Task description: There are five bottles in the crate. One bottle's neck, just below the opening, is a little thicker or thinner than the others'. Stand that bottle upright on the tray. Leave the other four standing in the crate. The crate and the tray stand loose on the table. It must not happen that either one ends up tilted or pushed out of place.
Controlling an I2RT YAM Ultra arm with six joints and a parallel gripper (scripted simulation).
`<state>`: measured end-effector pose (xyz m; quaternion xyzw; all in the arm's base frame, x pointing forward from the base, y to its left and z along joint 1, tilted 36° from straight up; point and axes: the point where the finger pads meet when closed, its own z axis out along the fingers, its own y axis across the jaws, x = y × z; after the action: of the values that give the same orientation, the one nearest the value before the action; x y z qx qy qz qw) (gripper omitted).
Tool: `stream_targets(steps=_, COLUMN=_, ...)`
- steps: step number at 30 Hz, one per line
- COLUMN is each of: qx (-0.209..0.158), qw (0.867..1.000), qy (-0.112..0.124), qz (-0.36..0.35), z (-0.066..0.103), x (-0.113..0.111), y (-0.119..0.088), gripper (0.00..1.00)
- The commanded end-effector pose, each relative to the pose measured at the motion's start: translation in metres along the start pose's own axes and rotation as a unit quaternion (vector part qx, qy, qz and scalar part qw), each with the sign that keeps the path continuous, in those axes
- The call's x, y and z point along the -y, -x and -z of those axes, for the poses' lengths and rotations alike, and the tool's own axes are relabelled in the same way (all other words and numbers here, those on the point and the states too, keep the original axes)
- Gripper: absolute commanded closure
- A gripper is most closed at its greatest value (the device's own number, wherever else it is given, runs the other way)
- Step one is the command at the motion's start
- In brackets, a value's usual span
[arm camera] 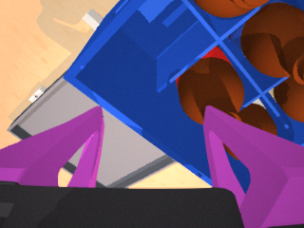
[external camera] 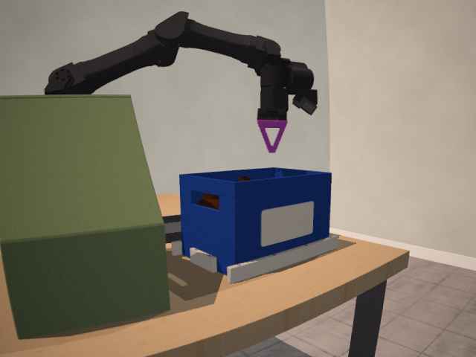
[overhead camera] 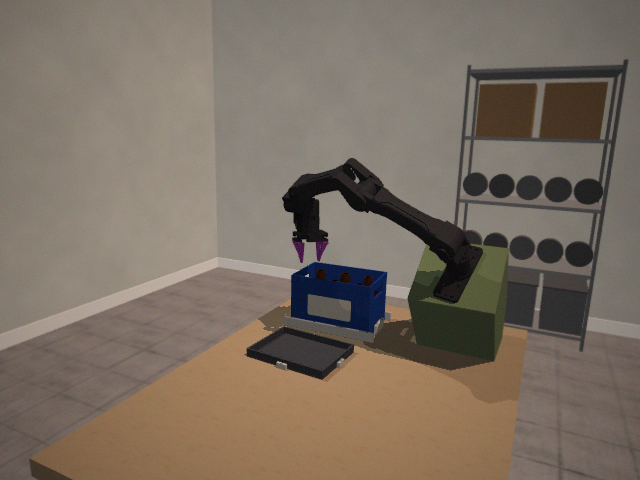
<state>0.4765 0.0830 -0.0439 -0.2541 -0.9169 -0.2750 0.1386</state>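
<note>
My gripper is open and empty, pointing down above the blue crate. Brown bottles stand in the crate; three tops show in the top view, one being the left bottle. A bottle top shows over the rim in the exterior view. In the wrist view, a bottle with a red patch beside it is near the right finger, with several others to the right. Neck thickness cannot be told. The dark tray is empty beside the crate.
White strips lie along the crate's base. Small white blocks touch the tray's edge. The green pedestal carries the arm beside the crate. A shelf rack stands behind.
</note>
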Motion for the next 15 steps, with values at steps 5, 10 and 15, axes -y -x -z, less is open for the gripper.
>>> stream_targets(steps=5, qx=0.022, qw=1.000, qy=0.010, qz=0.001, z=0.0258, x=0.0010, y=0.0098, gripper=0.39)
stream_targets(steps=10, qx=0.022, qw=1.000, qy=0.010, qz=0.001, z=0.0258, x=0.0010, y=0.0098, gripper=0.39)
stream_targets(steps=15, qx=0.023, qw=1.000, qy=0.010, qz=0.001, z=0.0258, x=0.0008, y=0.0101, gripper=1.00)
